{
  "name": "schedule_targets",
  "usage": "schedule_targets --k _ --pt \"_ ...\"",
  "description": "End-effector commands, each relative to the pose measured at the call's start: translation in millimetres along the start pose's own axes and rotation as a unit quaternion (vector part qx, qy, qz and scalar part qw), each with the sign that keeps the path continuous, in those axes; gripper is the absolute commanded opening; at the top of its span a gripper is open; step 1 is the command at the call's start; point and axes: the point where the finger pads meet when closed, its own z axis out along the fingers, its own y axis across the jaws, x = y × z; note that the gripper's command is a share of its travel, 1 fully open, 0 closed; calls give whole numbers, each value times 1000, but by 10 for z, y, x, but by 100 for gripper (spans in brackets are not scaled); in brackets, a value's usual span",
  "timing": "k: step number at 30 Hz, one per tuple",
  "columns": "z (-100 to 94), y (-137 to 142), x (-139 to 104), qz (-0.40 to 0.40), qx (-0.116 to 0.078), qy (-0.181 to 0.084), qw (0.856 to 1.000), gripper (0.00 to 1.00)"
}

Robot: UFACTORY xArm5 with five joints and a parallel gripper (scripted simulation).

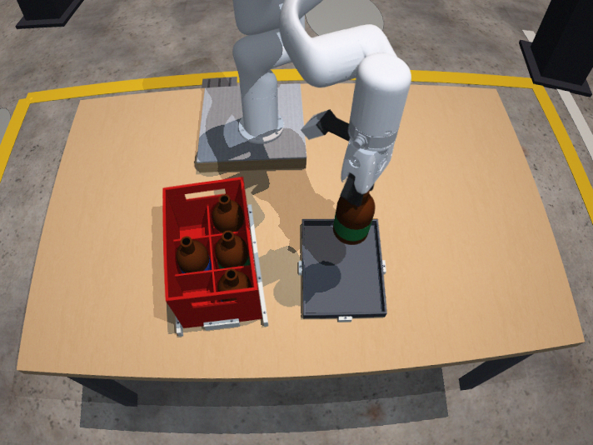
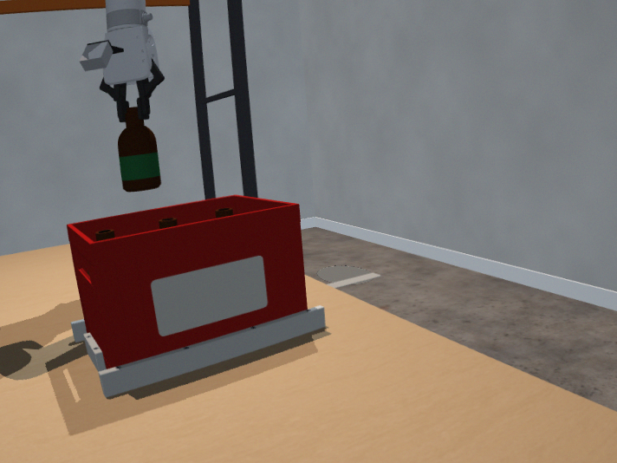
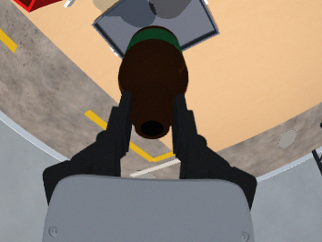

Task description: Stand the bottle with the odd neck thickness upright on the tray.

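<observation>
My gripper [image 1: 360,192] [image 2: 133,112] [image 3: 152,105] is shut on the neck of a brown bottle with a green label [image 1: 355,215] [image 2: 139,164] [image 3: 153,73]. The bottle hangs nearly upright, above the back part of the dark tray [image 1: 381,287] [image 3: 214,33] in the top view. The red crate [image 1: 215,308] [image 2: 279,258] holds the other four brown bottles: three in its right column, at the back [image 1: 226,215], middle [image 1: 230,251] and front [image 1: 231,281], and one with a blue label [image 1: 191,256] in the left column's middle compartment. The crate's back left and front left compartments are empty.
Pale stop strips [image 1: 256,258] [image 2: 214,354] lie along the crate, and small blocks [image 1: 345,318] sit at the tray's sides. The robot's base plate [image 1: 291,143] is at the back of the table [image 1: 431,335]. Crate and tray stand side by side with a gap between them.
</observation>
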Motion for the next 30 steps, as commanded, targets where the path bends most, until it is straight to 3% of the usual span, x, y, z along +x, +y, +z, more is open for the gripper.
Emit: schedule_targets --k 1,30 --pt "-17 -3 -8 0 1 -2 1000 0" --pt "7 -3 -8 0 1 -2 1000 0"
